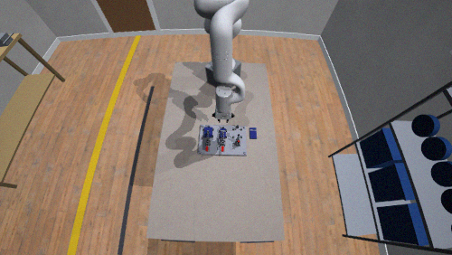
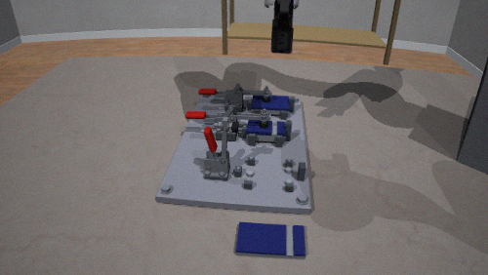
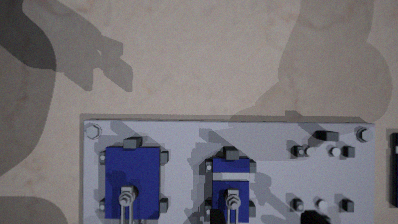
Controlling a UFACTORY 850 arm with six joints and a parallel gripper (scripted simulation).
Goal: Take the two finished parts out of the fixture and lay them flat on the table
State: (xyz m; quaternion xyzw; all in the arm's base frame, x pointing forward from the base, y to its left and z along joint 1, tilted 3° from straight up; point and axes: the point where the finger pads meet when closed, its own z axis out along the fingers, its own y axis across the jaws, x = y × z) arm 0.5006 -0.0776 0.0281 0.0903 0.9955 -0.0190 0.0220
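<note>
Wood flooring surrounds the grey mat [image 1: 217,203] you are working over, with a yellow line [image 1: 101,140] down the left of the top view and a rack [image 1: 402,181] at the right. On the mat sits the fixture [image 2: 195,187], a pale plate carrying three clamp stations.

Going left to right in the wrist view: the blank [image 3: 132,172], plain blue with no slot, sits in the left station with its clamp foot on it. Next, the slotted part [image 3: 231,182] sits in the middle station, a pale stripe across it, also under a clamp foot. The right station is bare pins and stops, and its clamp handle [image 2: 210,138] stands raised in the exterior view, while the other two red handles [image 2: 195,115] lie flat. At the right edge you see only a dark sliver; the exterior and top views show it is the loose part [image 2: 270,239], a slotted blue piece lying flat on the mat just beside the fixture.

Your gripper [image 1: 223,118] hangs high over the fixture's far edge, roughly in line with the middle station, well above both clamped pieces and touching nothing. Its fingers stand partway spread with nothing between them. The loose part lies off to the side, apart from the gripper.
</note>
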